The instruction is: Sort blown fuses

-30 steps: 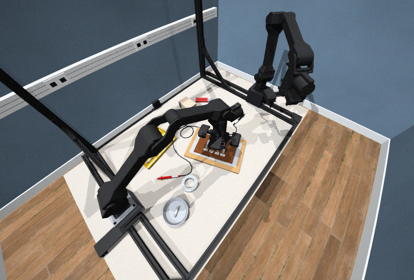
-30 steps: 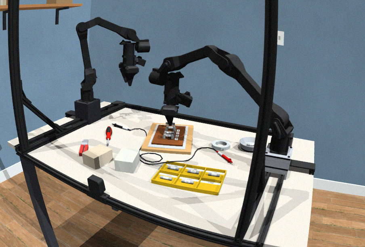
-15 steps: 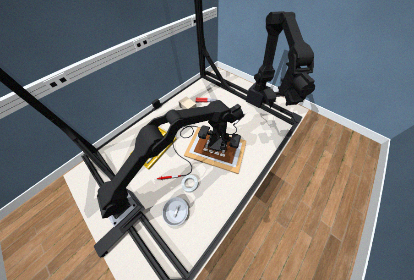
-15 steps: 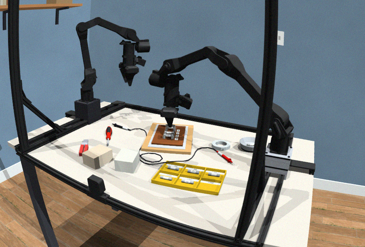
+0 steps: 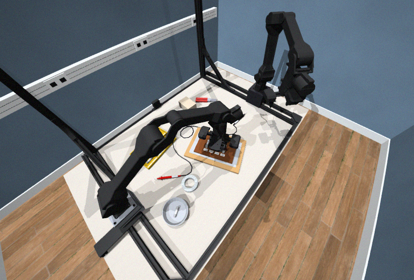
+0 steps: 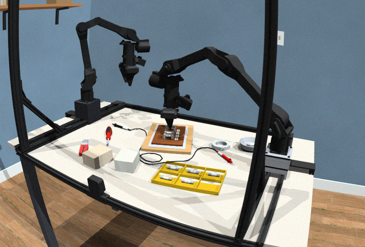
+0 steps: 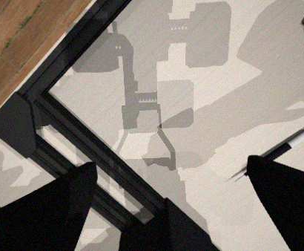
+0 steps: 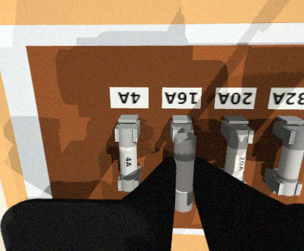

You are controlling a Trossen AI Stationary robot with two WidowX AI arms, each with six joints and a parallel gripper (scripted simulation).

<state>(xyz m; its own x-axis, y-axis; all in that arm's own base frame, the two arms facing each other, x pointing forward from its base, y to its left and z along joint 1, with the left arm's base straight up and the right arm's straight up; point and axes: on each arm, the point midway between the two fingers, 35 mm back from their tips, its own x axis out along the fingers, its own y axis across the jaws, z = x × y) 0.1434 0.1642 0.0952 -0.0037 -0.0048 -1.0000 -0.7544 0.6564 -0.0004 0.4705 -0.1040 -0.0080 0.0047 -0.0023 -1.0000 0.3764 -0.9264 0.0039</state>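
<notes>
My right gripper is shut on a grey-capped fuse, lengthwise over the 16A clip pair. Its far cap overlaps the far clip in view; I cannot tell whether it is seated, and the near clip is hidden. Fuses sit in the 4A, 20A and 32A pairs. My left gripper is open and empty, high beyond the board. The scrap dish holds one fuse. The red probe and black probe lie loose; no lit green lamp shows.
The yellow tray holds several fuses; its front right compartment is empty. A tape ring lies between board and dish. Blocks, a screwdriver and a red-handled tool stand or lie left of the tray.
</notes>
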